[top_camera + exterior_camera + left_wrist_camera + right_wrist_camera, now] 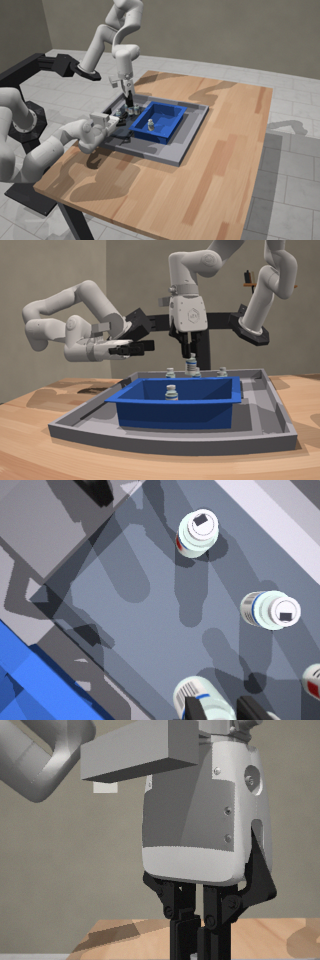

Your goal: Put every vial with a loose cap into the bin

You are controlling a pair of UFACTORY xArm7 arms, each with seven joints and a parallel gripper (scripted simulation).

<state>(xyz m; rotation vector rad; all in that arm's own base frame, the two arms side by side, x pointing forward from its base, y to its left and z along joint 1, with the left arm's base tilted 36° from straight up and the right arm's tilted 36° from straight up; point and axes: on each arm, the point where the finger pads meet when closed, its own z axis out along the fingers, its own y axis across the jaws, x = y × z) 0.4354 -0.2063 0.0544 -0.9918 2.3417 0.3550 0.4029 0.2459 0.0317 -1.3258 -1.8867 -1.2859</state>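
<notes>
My left gripper (129, 105) (190, 353) points down, shut on the cap of a vial (131, 111) (191, 367) (191, 692). That vial hangs nearly upright, slightly tilted, above the dark mat (155, 655). Several other vials stand on the mat, among them one (197, 532) (170, 374), a second (271, 611) (197, 373) and a third (313, 680) at the left wrist view's edge. Another vial (150, 125) (171, 395) stands upright in the blue bin (175, 415) (30, 667). My right gripper (122, 119) (149, 346) is open and empty, held sideways.
The grey tray (176, 158) (173, 448) has a raised rim around the mat and bin. The right gripper lies low beside the left one, above the mat side. The left gripper's fingers (198, 945) show in the right wrist view, where the held vial is mostly out of frame.
</notes>
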